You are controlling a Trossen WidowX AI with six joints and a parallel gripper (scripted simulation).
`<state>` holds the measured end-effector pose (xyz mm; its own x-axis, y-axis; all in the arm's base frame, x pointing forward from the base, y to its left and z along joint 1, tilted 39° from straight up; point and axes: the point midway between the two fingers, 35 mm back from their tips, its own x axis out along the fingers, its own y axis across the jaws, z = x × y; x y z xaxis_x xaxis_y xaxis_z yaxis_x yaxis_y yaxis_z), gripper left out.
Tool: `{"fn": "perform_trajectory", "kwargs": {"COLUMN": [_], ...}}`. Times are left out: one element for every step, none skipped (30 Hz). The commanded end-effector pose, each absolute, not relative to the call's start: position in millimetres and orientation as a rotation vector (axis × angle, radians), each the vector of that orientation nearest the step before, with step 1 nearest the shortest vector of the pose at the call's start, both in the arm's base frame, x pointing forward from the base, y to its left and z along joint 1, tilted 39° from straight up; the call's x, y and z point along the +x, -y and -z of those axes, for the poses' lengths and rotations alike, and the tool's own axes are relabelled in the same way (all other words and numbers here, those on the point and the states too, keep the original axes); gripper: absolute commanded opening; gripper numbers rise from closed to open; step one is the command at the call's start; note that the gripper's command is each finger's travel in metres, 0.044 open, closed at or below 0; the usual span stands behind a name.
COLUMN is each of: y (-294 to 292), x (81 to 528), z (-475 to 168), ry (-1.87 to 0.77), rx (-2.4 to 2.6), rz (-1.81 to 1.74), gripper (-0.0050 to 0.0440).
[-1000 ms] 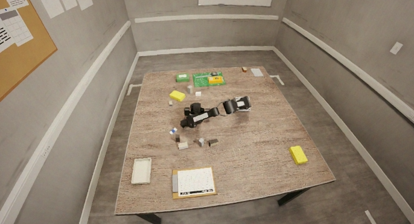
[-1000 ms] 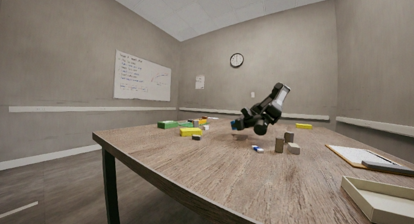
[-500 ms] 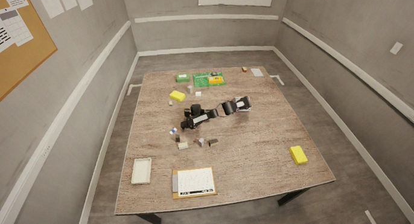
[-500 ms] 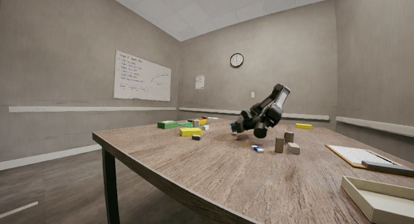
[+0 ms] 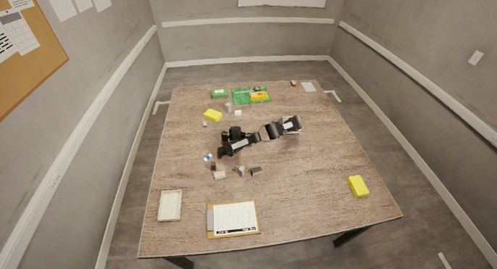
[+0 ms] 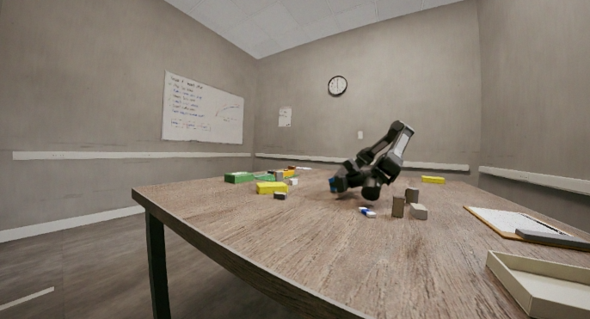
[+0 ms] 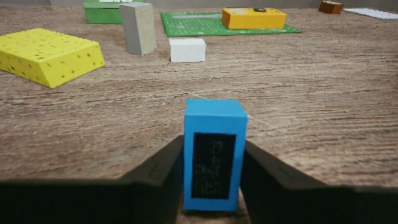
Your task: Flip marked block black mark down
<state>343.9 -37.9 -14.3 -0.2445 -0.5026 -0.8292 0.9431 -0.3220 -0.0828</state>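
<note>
The marked block (image 7: pixel 215 125) is blue and box-shaped, with a black mark (image 7: pixel 213 166) on the face turned toward the wrist camera. My gripper (image 7: pixel 210 143) is shut on it, one dark finger on each long side. The block's far end points forward over the wooden table. In the exterior view the gripper (image 6: pixel 337 185) hangs low over the table with the blue block (image 6: pixel 332 184) at its tip, a little above the surface. In the top view the gripper (image 5: pixel 222 152) is left of the table's middle, and the block is hidden under it.
Ahead lie a yellow sponge (image 7: pixel 50 55), an upright grey block (image 7: pixel 138 27), a white block (image 7: pixel 187 50) and a green board (image 7: pixel 225 22) with an orange box (image 7: pixel 254 18). A small blue-white piece (image 5: pixel 207 157) and grey blocks (image 5: pixel 241 170) lie near the gripper. A tray (image 5: pixel 169 205) and clipboard (image 5: pixel 232 218) sit at the front.
</note>
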Motion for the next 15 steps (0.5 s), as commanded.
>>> {"fn": "perform_trajectory", "kwargs": {"y": [36.4, 36.5, 36.1, 35.8, 35.5, 35.3, 35.3, 35.4, 35.5, 35.6, 35.7, 35.6, 35.6, 35.6, 35.6], "x": [348.9, 349.7, 349.6, 349.4, 349.2, 349.0, 348.6, 348.4, 348.7, 348.9, 349.1, 349.1, 349.1, 349.1, 349.1], "z": [11.4, 8.6, 9.8, 11.1, 12.3, 12.7, 13.0, 13.0, 12.3, 11.7, 11.3, 11.3, 11.3, 11.3, 11.3], "ry": [-0.726, -0.722, -0.723, -0.724, -0.726, -0.727, -0.728, -0.728, -0.726, -0.725, -0.724, -0.724, -0.724, -0.724, -0.724], "rx": [0.898, 0.904, 0.903, 0.9, 0.898, 0.897, 0.895, 0.895, 0.897, 0.899, 0.9, 0.9, 0.9, 0.9, 0.9], "rz": [1.753, 1.748, 1.749, 1.751, 1.752, 1.752, 1.753, 1.754, 1.753, 1.752, 1.751, 1.751, 1.751, 1.751, 1.751], "gripper": [-0.005, -0.005, -0.005, -0.005, -0.005, -0.005, -0.005, -0.005, -0.005, -0.005, -0.005, -0.005, -0.005, -0.005, -0.005]}}
